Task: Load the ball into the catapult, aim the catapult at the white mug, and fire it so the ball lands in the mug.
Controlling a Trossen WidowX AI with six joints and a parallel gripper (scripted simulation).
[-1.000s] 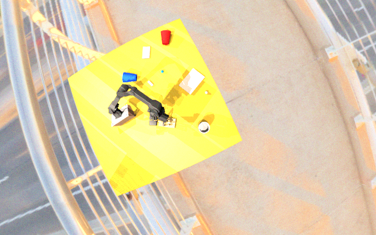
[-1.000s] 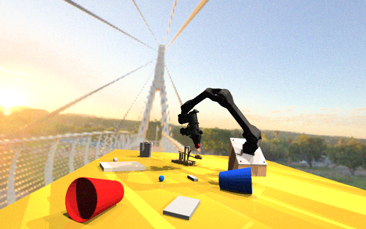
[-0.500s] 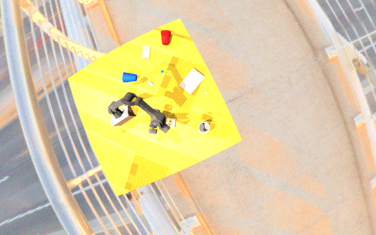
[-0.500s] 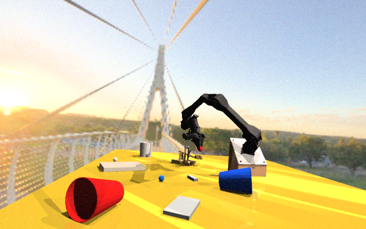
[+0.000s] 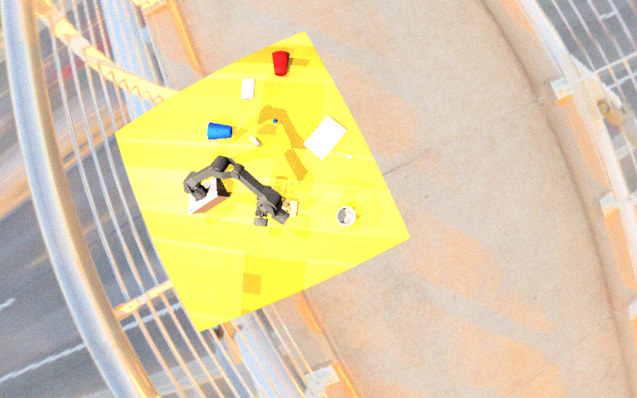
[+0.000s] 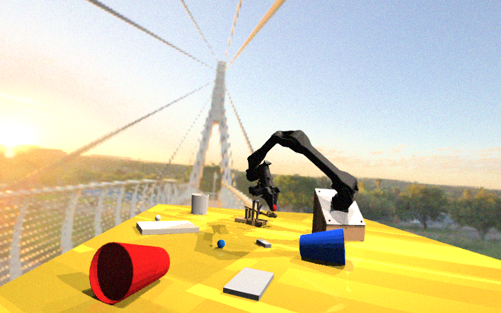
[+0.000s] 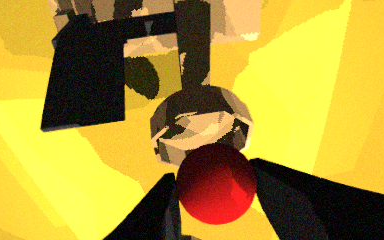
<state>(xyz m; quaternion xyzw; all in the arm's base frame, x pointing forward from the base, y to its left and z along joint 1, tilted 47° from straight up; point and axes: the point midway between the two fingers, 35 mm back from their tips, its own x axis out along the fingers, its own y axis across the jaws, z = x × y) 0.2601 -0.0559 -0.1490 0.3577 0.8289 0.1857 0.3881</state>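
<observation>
My gripper (image 7: 212,175) (image 6: 274,208) is shut on the red ball (image 7: 219,197) and holds it just above the catapult's cup (image 7: 199,132). In the wrist view the ball overlaps the near rim of that cup. The wooden catapult (image 5: 290,206) (image 6: 252,222) stands on the table, partly hidden by the arm in the top view. The white mug (image 5: 346,216) (image 6: 199,204) stands upright beyond the catapult, on the side away from the arm's base. In the top view the fingertips are hidden under the wrist.
A red cup (image 5: 279,63) (image 6: 136,267) and a blue cup (image 5: 219,131) (image 6: 323,248) lie on their sides. White slabs (image 5: 325,138) (image 6: 249,283), a small block (image 5: 255,141) (image 6: 263,243), a blue ball (image 5: 274,120) (image 6: 221,244) and a white ball (image 5: 349,157) (image 6: 158,218) lie on the yellow table (image 5: 223,281).
</observation>
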